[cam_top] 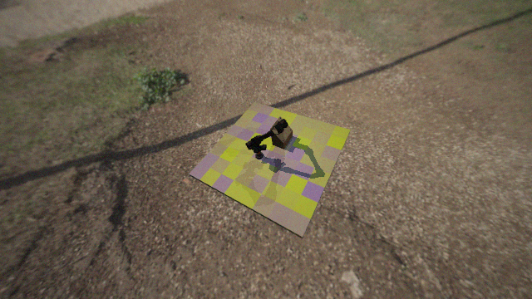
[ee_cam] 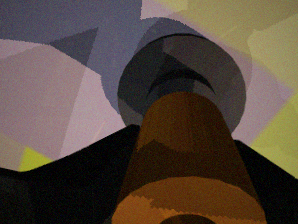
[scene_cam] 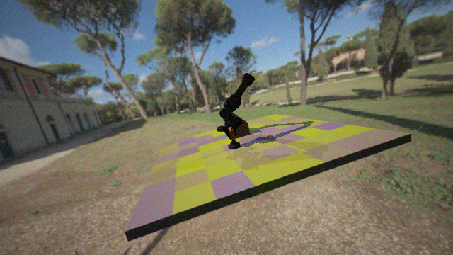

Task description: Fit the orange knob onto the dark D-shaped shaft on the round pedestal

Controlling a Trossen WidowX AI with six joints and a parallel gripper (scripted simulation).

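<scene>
And here we are at the checkered board (cam_top: 287,208) (scene_cam: 226,203), where the fingers of the gripper (cam_top: 258,150) (scene_cam: 231,132) (ee_cam: 186,134) are partly apart, clamped on the orange knob (scene_cam: 232,134) (ee_cam: 185,137), one on either side of it. The exterior view gives us the height: the knob is above the dark round pedestal (cam_top: 259,156) (scene_cam: 233,145) (ee_cam: 134,82), on the near side of the arm's block-shaped base (cam_top: 283,138) (scene_cam: 243,128). The top view barely shows any orange, but it does lay out the ground plan, with the pedestal left of and nearer than that base, and the arm (cam_top: 265,136) (scene_cam: 233,101) reaching across between them.

Over to the wrist view, which has what the other two lack: the knob's smooth side, its broad-looking upper rim and a dark opening in that end, cut off by the lower edge of the picture. The far end points down at the pedestal, whose round top spreads out beyond it with a dark crescent showing. The long axis stands close to upright in the exterior view, running down toward the pedestal. Whether the knob's hole is around the shaft, and which way its flat faces, I cannot tell.
</scene>
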